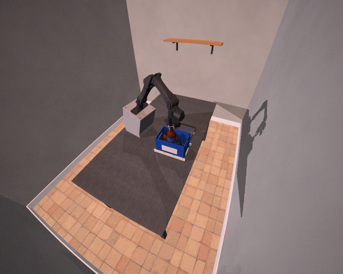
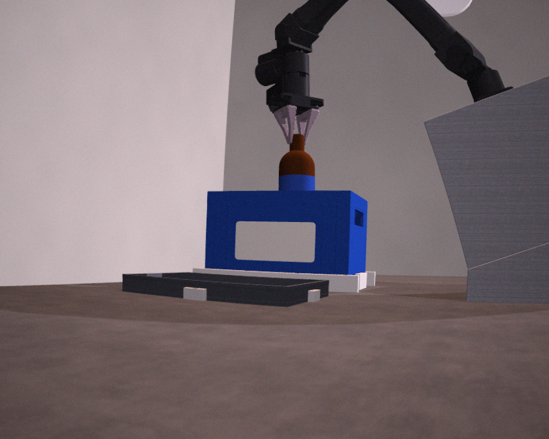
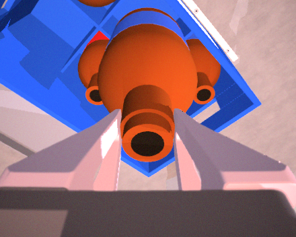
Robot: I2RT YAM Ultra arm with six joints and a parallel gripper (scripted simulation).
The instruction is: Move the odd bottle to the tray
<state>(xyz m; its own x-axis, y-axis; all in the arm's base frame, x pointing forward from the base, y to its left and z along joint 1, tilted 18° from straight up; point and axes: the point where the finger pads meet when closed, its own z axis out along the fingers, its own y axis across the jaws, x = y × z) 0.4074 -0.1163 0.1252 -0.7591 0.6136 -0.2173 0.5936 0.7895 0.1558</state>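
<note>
My gripper (image 2: 297,141) (image 3: 147,118) is shut on the neck of an orange-brown bottle with a blue band. This held bottle (image 1: 171,134) (image 2: 296,163) (image 3: 148,64) is upright and partly raised out of the blue crate (image 1: 169,143) (image 2: 334,237) (image 3: 250,99); its lower part is hidden by the crate wall. In the wrist view one bottle (image 3: 91,65) stands left of it, another bottle (image 3: 206,65) right of it, and part of a further bottle (image 3: 97,1) shows at the top edge. Neck differences cannot be told. The dark tray (image 1: 187,125) (image 2: 251,294) holds no visible bottle.
White strips (image 1: 169,154) (image 2: 343,282) lie along the crate's base. Small pale blocks (image 2: 194,293) touch the tray's outer side. The tray lies beside the crate. The arm's grey pedestal (image 1: 133,122) (image 2: 499,192) stands on the other side, and a shelf (image 1: 193,41) hangs on the back wall.
</note>
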